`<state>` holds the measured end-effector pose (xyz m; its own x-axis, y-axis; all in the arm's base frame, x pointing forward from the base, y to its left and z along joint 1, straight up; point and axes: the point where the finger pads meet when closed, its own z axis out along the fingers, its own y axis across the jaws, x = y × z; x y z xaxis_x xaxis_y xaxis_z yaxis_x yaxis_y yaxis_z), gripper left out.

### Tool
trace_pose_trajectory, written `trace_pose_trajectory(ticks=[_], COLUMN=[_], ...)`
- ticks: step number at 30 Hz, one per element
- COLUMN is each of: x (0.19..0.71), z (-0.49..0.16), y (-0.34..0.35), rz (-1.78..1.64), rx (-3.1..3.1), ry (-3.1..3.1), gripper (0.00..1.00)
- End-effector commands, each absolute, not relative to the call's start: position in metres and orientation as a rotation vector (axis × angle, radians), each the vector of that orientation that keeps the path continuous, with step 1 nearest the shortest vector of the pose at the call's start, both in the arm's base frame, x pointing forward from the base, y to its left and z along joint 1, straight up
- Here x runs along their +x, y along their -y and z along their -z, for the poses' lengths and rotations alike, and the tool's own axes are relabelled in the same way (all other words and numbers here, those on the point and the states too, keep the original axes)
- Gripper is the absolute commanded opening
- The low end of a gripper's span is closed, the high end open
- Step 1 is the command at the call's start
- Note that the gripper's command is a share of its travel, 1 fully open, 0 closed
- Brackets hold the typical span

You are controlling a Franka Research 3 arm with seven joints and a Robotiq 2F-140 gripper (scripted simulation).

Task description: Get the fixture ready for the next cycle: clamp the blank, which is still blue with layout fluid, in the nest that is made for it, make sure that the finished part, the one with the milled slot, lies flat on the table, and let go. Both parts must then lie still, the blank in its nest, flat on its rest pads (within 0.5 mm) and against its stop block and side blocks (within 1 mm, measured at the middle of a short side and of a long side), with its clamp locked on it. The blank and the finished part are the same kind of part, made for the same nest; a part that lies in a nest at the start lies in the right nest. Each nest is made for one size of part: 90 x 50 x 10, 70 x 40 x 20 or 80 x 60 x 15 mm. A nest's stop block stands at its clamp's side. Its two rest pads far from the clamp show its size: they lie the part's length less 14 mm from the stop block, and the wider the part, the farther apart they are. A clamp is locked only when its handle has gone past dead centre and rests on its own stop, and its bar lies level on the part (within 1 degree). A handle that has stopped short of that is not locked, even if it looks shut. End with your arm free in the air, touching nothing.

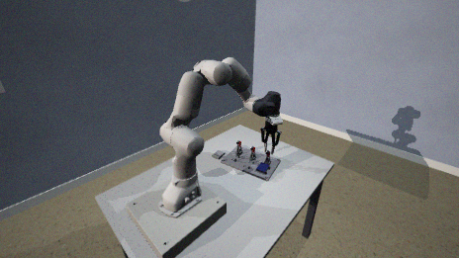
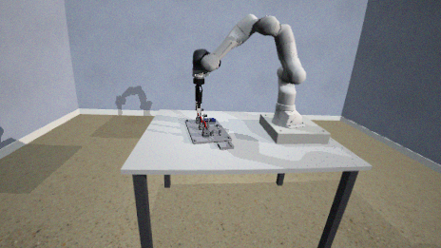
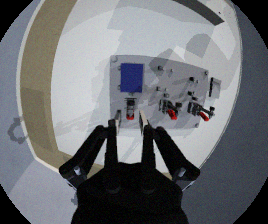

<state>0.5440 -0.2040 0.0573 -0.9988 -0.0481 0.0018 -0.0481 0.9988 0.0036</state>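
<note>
The blue blank (image 1: 262,167) (image 3: 130,78) lies in the nest at one end of the grey fixture plate (image 1: 243,163) (image 2: 195,137) (image 3: 185,72). Three toggle clamps with red handles stand along the plate; the one at the blank's nest (image 1: 267,155) (image 3: 129,103) has its handle up. My gripper (image 1: 270,149) (image 2: 198,107) (image 3: 130,115) hangs just above that clamp, fingers pointing down, a narrow gap between them and nothing in it. The grey finished part (image 1: 218,154) (image 2: 225,145) lies on the table beside the plate's other end. Its slot is too small to make out.
The other two clamps (image 3: 166,108) (image 3: 201,111) stand at nests with no part in them. The arm's base block (image 1: 173,218) (image 2: 295,134) takes up one end of the table. The table edge (image 1: 317,179) runs close behind the plate.
</note>
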Motion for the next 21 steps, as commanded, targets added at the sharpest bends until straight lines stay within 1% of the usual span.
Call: trace_pose_trajectory(ticks=[1,7,15,21], x=[0.544,0.545,0.545,0.545], z=[-0.056,-0.053,-0.029,-0.027], y=[0.204,0.203,0.203,0.203], rz=[0.008,0.008,0.008,0.008], rx=[0.072,0.072,0.072,0.072], ry=[3.141,3.141,3.141,3.141], gripper=[0.28,0.28,0.28,0.28])
